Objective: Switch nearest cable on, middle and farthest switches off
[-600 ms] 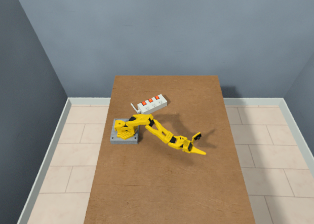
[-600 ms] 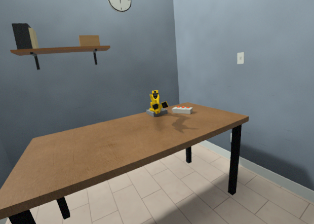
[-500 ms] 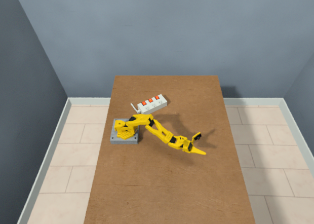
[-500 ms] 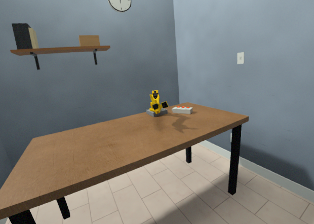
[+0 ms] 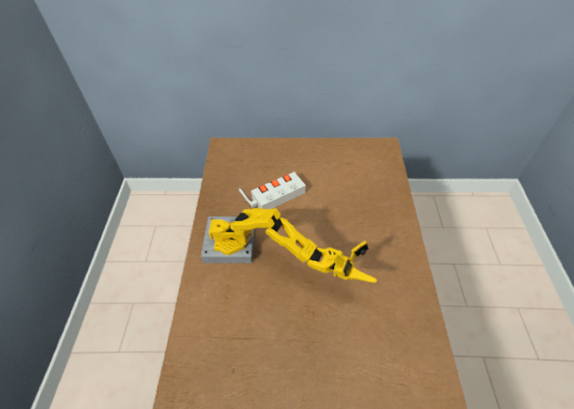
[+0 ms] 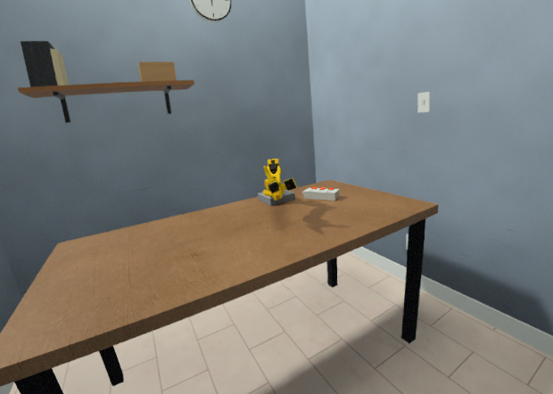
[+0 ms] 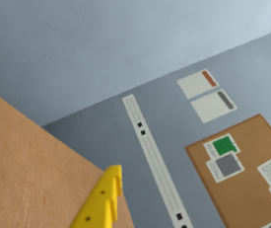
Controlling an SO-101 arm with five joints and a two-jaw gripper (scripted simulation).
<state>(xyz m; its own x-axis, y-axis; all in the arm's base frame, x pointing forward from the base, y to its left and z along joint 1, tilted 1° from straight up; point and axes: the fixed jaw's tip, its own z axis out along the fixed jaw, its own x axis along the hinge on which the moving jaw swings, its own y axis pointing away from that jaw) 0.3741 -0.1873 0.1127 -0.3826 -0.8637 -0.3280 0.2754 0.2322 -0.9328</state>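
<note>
A white power strip (image 5: 278, 189) (image 6: 320, 193) lies right way up on the table (image 5: 296, 329), behind the arm's base (image 5: 227, 251), with its cable stub at the left end. Its three red rocker switches (image 5: 275, 182) face up; I cannot tell from here which way each is tipped. My gripper (image 5: 364, 263) is open and empty, stretched out low over the table to the right of the base and well away from the strip. In the wrist view only a yellow finger (image 7: 103, 203) shows, over the table edge; the strip is out of that view.
The arm's grey base (image 6: 276, 198) sits near the table's left edge. A wall, a white strip and a cork board (image 7: 244, 167) show in the wrist view. A shelf (image 6: 104, 86) and a clock hang on the far wall.
</note>
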